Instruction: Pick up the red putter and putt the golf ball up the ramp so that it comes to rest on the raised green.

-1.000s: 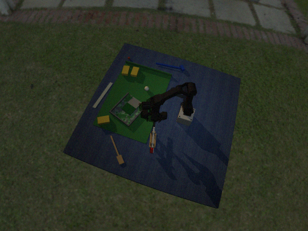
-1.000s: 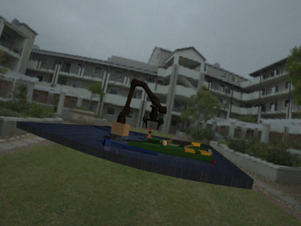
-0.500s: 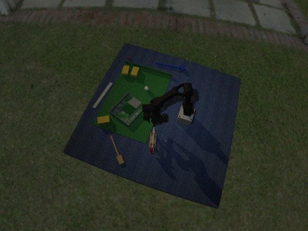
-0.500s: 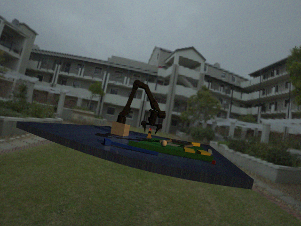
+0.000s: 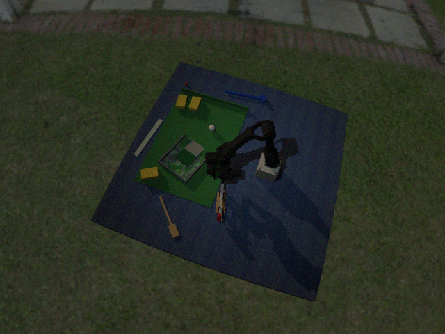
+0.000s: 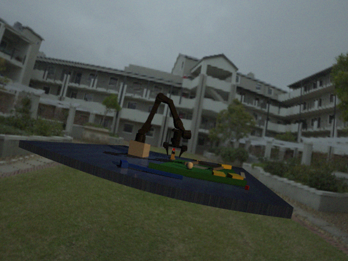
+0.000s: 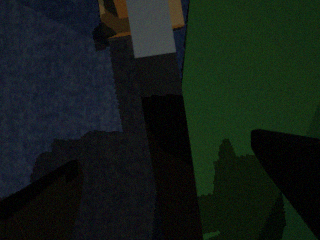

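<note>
The putter's red head [image 5: 219, 217] [image 6: 173, 149] rests at one end of a tan holder [image 5: 216, 204] [image 6: 172, 156]. Its pale shaft [image 5: 222, 194] [image 7: 152, 30] runs toward the arm, dark farther along in the wrist view. My gripper [image 6: 174, 155] [image 7: 167, 153] is open and empty, low above the putter, one finger on either side of the dark stretch. The white golf ball [image 5: 212, 127] [image 6: 189, 165] sits on the green mat [image 5: 222, 111] [image 7: 250, 60]. A grey sloping panel [image 5: 194, 147] adjoins a dark green square [image 5: 187, 158] inside a grey frame. The gripper's fingertips are hidden in the top view.
A blue putter [image 5: 244, 95] [image 6: 154, 171] lies beyond the mat's back edge. An orange mallet [image 5: 173, 230] lies near the front edge. Yellow blocks [image 5: 181, 101] [image 5: 195, 103] [image 5: 149, 172] stand on the mat. A pale bar [image 5: 148, 137] and red cube [image 6: 247, 187] lie outside it.
</note>
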`<state>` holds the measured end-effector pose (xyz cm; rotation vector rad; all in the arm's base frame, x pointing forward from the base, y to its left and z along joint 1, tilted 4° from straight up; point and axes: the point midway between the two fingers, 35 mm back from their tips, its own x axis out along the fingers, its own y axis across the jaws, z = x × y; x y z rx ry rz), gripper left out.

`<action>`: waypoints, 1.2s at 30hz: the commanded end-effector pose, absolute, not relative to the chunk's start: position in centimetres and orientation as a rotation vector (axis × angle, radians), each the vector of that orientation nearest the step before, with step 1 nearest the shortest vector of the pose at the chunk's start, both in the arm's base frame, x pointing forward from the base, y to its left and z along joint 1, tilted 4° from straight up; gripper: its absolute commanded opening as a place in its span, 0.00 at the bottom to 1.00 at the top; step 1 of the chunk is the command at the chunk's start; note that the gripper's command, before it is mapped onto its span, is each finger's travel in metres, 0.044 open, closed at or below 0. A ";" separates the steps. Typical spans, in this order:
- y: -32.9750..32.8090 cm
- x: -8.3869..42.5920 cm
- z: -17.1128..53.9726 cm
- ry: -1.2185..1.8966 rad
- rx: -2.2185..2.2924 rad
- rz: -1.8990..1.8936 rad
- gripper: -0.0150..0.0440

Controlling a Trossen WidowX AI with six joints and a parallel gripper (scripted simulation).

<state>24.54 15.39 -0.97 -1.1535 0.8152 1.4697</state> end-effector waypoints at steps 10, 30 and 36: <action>15.4 24.5 -1.1 0.816 -1.153 1.470 0.60; 15.3 24.7 2.6 0.815 -1.154 1.470 0.25; 15.0 24.3 7.0 0.816 -1.154 1.470 0.25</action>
